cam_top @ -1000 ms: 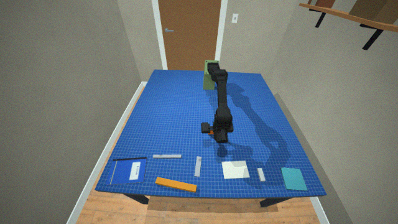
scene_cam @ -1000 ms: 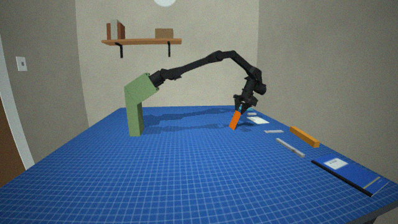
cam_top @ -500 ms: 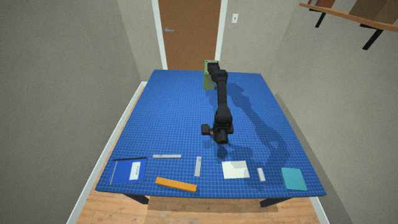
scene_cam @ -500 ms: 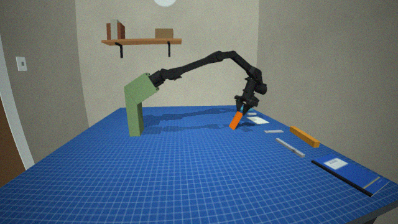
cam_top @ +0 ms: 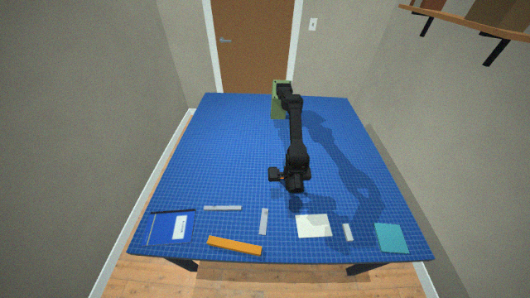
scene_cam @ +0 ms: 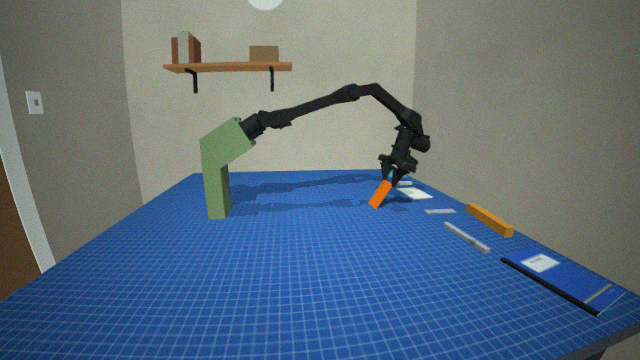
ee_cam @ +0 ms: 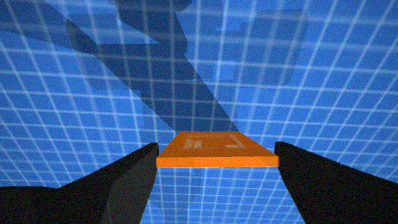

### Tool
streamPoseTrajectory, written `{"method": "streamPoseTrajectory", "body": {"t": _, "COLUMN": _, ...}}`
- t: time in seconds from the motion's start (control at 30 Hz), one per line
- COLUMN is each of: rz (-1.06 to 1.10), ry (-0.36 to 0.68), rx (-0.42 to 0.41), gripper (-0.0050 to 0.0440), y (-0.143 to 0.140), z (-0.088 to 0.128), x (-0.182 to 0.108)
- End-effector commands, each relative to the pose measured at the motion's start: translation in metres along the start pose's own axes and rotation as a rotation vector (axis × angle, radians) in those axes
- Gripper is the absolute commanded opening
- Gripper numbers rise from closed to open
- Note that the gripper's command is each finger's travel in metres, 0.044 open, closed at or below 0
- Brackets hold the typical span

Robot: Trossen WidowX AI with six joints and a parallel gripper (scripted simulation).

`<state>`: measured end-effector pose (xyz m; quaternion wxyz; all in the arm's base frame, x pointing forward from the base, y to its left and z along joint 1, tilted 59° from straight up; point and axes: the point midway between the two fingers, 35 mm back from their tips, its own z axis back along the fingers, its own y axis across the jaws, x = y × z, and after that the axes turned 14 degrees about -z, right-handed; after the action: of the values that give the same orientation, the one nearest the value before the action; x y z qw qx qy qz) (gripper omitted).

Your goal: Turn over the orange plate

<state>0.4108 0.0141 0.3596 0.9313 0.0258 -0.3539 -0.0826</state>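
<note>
Exterior: orange plate (scene_cam: 380, 194) (ee_cam: 217, 161) slants, long axis diagonal.

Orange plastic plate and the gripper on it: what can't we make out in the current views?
- Underside of the orange plastic plate: turned away in the wrist view; top view mostly blocked by the arm.
- Print on its visible face: wrist view, too slanted and blurred to read.
- Whether its lower edge touches the mat: exterior view too coarse, wrist view hides the contact.
- Gripper fingertips: top view, hidden under the arm.
</note>
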Motion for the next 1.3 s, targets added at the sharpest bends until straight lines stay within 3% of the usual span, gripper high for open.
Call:
{"method": "streamPoseTrajectory", "body": {"t": 0.0, "rz": 0.003, "ry": -0.003, "rx": 0.006, "gripper": 0.0327, "y": 0.002, "z": 0.003, "x": 0.001}}
{"method": "streamPoseTrajectory", "body": {"t": 0.83, "rz": 0.003, "ry": 0.002, "rx": 0.005, "gripper": 0.0327, "y": 0.001, "z": 0.0, "x": -0.001}}
{"method": "streamPoseTrajectory", "body": {"t": 0.9, "rz": 0.003, "ry": -0.051, "rx": 0.018, "gripper": 0.0327, "y": 0.001, "z": 0.017, "x": 0.003}}
{"method": "streamPoseTrajectory", "body": {"t": 1.03, "rz": 0.002, "ry": -0.074, "rx": 0.024, "gripper": 0.0327, "y": 0.002, "z": 0.016, "x": 0.005}}
{"method": "streamPoseTrajectory", "body": {"t": 1.07, "rz": 0.003, "ry": -0.048, "rx": 0.018, "gripper": 0.0327, "y": 0.003, "z": 0.001, "x": 0.005}}
{"method": "streamPoseTrajectory", "body": {"t": 1.27, "rz": 0.002, "ry": -0.056, "rx": 0.019, "gripper": 0.0327, "y": 0.005, "z": 0.0, "x": 0.013}}
